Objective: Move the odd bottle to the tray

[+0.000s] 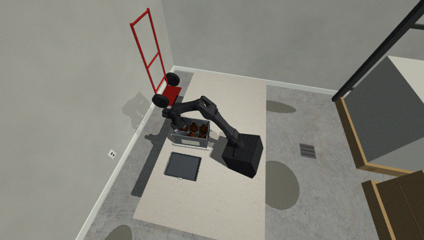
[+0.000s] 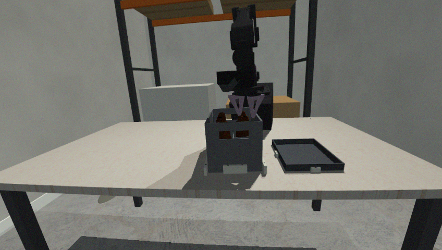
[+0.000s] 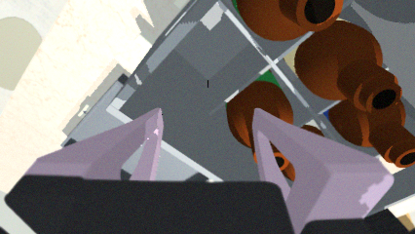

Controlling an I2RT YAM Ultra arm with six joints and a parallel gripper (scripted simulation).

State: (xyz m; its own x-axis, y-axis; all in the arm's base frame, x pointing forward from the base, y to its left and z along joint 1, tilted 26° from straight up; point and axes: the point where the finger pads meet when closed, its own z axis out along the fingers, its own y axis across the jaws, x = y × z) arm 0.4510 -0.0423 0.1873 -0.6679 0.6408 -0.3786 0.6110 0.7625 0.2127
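The grey crate (image 1: 189, 131) stands on the table and holds several brown bottles (image 1: 193, 127), all upright. My gripper (image 2: 245, 115) (image 1: 176, 129) hangs open just above the crate's top edge, at the end nearest the wall. In the front view its lilac fingertips flank the top of one bottle (image 2: 242, 117). In the wrist view, the gap between the fingers shows an empty grey cell (image 3: 200, 88). The nearest bottle (image 3: 258, 106) lies by the right finger, which partly hides its neck. Nothing is held. The dark tray (image 1: 182, 165) (image 2: 305, 154) lies empty beside the crate.
The arm's black base (image 1: 243, 154) stands on the table next to the crate. A red hand truck (image 1: 157, 74) leans on the wall beyond the table. Shelving with boxes (image 2: 213, 9) stands behind the table.
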